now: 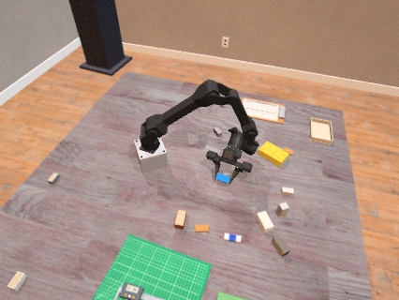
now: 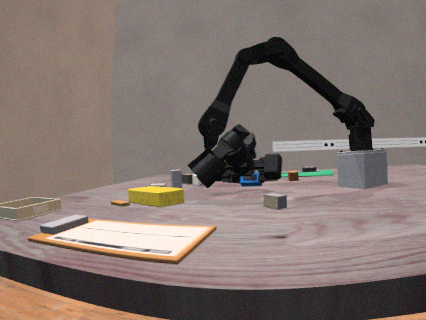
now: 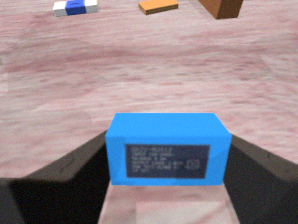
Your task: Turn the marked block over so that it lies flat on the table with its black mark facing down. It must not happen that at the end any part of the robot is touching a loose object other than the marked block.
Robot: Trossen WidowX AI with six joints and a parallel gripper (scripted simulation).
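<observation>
The marked block is blue with a black label on the face turned toward the wrist camera. My gripper is shut on the blue block, one dark finger on each side. In the top view the blue block sits between the fingers of the gripper near the middle of the table, low over the surface. In the exterior view the blue block shows just below the gripper, at or just above the table; I cannot tell whether it touches.
A yellow sponge-like block lies right of the gripper. Small wooden blocks, an orange piece and a blue-white piece lie in front. A green mat, clipboard and tray sit at the edges.
</observation>
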